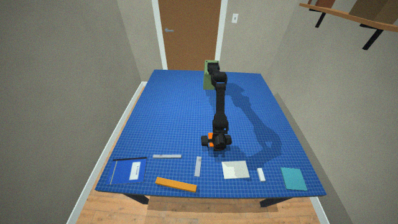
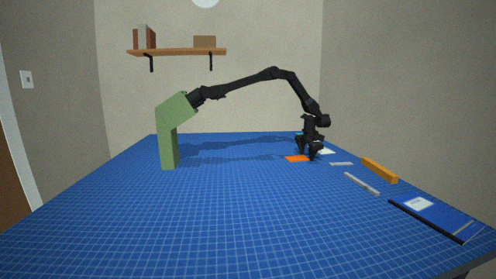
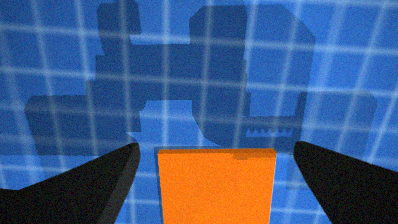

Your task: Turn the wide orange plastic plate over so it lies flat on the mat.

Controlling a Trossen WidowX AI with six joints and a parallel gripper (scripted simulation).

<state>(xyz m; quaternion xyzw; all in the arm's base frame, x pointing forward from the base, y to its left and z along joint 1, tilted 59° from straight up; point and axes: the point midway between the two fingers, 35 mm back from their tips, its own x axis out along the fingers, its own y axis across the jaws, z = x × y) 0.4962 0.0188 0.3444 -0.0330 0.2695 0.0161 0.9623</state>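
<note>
While the gripper (image 3: 215,165) hangs low over the mat (image 1: 174,109), its jaws stand spread wide and hold nothing; in the wrist view the plate (image 3: 216,185) lies flat between the two dark fingers, with blue mat showing on both sides of it.

Seen from the top view, near to far: along the near edge lie a blue notebook (image 1: 128,171) at 7 o'clock, an orange bar (image 1: 175,184) at 6, a white square sheet (image 1: 235,169) and a small white block (image 1: 261,174) at 5, and a teal card (image 1: 293,178) further right. Just beyond them lie two grey strips (image 1: 166,156), one crosswise, one lengthwise. Past these, near the middle, the plate (image 1: 211,139) peeks out at the gripper's (image 1: 214,140) left. At 12 o'clock stands the green base (image 1: 208,76).
</note>
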